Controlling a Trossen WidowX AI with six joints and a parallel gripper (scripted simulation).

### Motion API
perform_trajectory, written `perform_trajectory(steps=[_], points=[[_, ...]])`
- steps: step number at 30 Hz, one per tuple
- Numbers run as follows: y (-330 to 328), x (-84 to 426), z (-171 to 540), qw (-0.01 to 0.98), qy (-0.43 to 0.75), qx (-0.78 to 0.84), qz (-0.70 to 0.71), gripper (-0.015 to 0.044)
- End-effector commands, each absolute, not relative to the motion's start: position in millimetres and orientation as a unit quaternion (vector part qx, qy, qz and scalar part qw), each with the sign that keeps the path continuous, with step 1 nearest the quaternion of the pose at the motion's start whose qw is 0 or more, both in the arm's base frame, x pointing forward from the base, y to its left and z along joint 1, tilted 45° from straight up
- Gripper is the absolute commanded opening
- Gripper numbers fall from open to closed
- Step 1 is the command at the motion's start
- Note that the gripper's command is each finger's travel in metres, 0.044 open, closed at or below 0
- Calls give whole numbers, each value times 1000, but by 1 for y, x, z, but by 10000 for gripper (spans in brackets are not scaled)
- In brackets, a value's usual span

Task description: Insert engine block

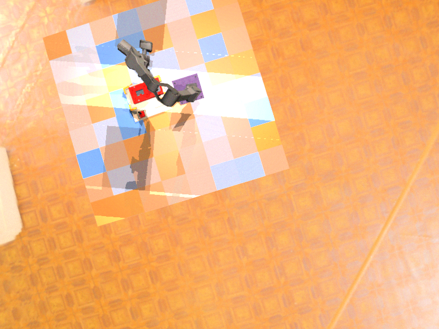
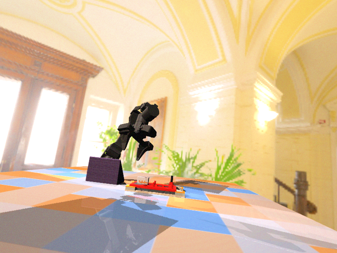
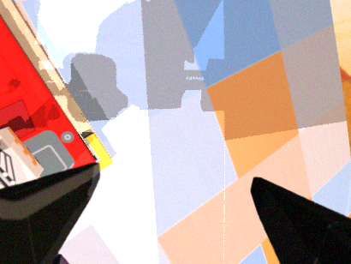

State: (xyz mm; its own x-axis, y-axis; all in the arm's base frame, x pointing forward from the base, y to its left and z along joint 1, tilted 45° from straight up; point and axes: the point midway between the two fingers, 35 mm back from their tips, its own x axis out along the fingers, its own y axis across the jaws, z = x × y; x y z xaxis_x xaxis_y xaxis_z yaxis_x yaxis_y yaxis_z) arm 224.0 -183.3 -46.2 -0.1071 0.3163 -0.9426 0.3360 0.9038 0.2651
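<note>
The red car body [image 1: 135,98] [image 2: 160,187] [image 3: 26,64] lies in a cream tray [image 1: 154,110] [image 2: 152,193] [image 3: 62,91]. Its grey opening [image 1: 140,92] shows in the top view. The engine block [image 2: 142,180] [image 3: 26,156], pale with orange marks, stands at one end of the car body and rises above its red top. The arm hides it in the top view. I cannot tell how deep it sits. My gripper [image 3: 176,177] is open and empty, high above the table beside the car body. In the wrist view one finger covers part of the block.
A purple base block [image 1: 180,83] [image 2: 103,170] carries the arm, close beside the tray. A thin black post [image 2: 171,179] rises at the car body's other end. A small red piece [image 1: 141,114] lies at the tray's corner. Yellow pieces [image 3: 100,151] mark the tray's corners.
</note>
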Motion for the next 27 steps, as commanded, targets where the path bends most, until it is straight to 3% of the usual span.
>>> perform_trajectory(steps=[1, 18, 27], points=[[-170, 229, -39, 636, 740, 213, 51, 440], [-98, 250, 2, 645, 668, 194, 317, 440], [-81, 251, -7, 645, 658, 193, 337, 440]])
